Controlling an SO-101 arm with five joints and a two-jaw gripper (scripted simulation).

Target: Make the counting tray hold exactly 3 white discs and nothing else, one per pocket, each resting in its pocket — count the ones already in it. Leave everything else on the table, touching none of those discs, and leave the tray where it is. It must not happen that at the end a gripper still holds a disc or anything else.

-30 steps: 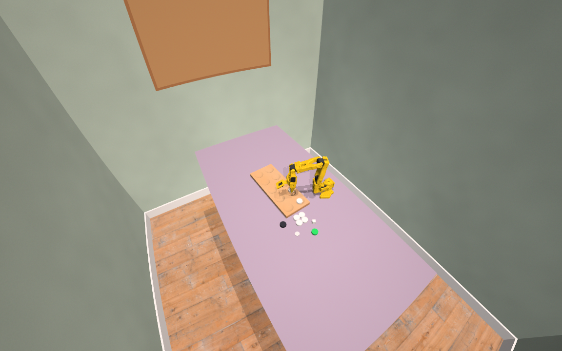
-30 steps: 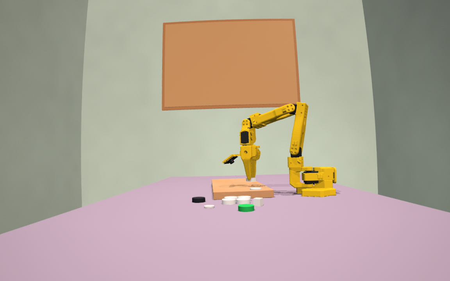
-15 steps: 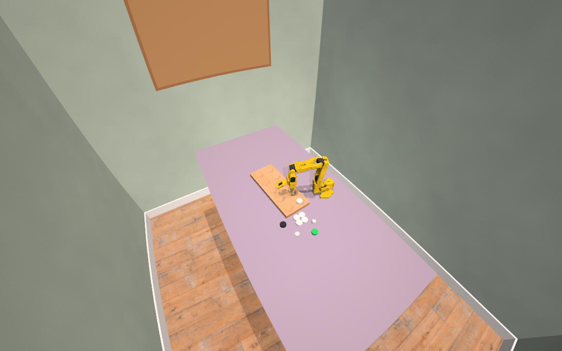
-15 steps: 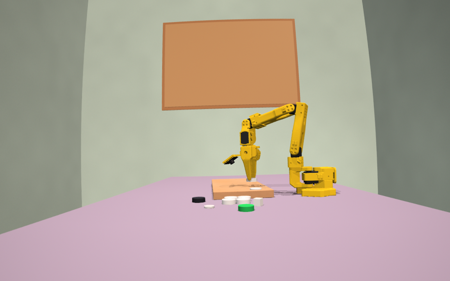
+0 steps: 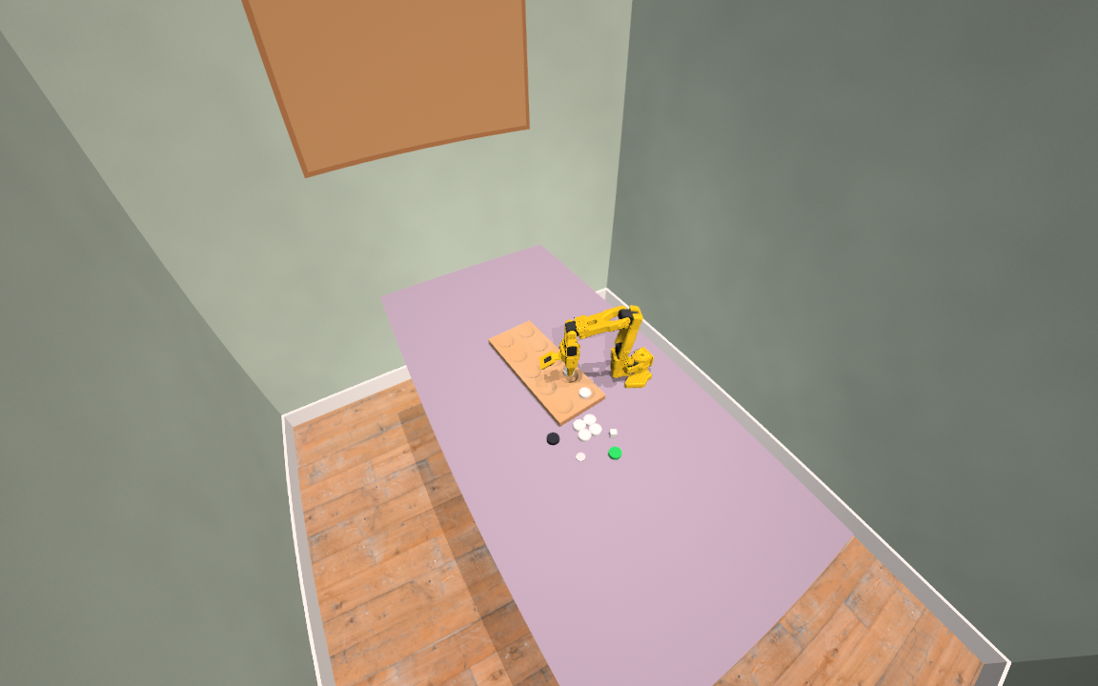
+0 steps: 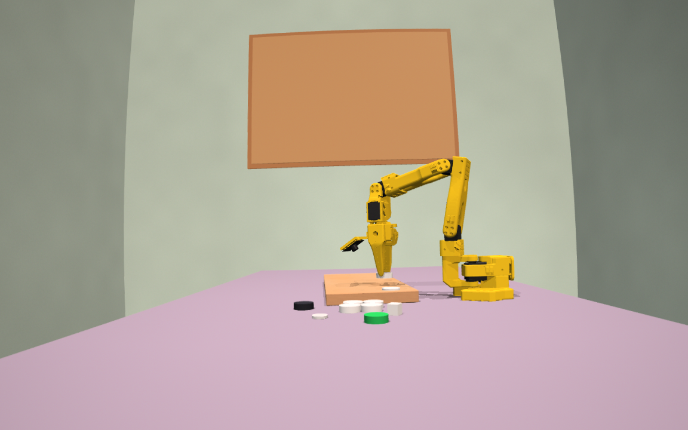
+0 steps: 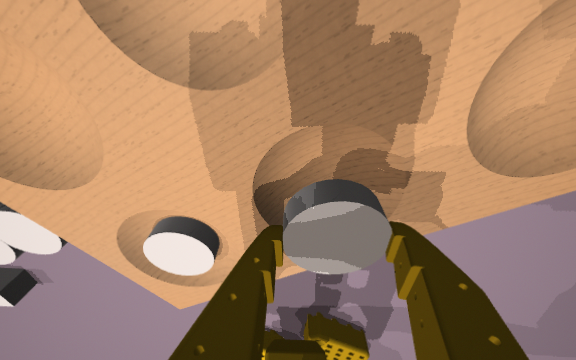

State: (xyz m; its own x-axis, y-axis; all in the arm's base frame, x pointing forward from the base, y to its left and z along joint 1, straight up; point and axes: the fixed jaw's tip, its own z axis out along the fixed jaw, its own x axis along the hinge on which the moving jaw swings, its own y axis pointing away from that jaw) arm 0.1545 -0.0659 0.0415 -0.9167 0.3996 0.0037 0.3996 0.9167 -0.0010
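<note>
Gripper pinches 1 white disc by its sides above the tray, presumably to lower it into a pocket. Seated disc counts as 1 of 3.

From here, one disc sits in a corner pocket of the tray, on the tabletop. Before the tray lies a cluster of four discs, between a lone disc on the left and a cube on the right.
</note>
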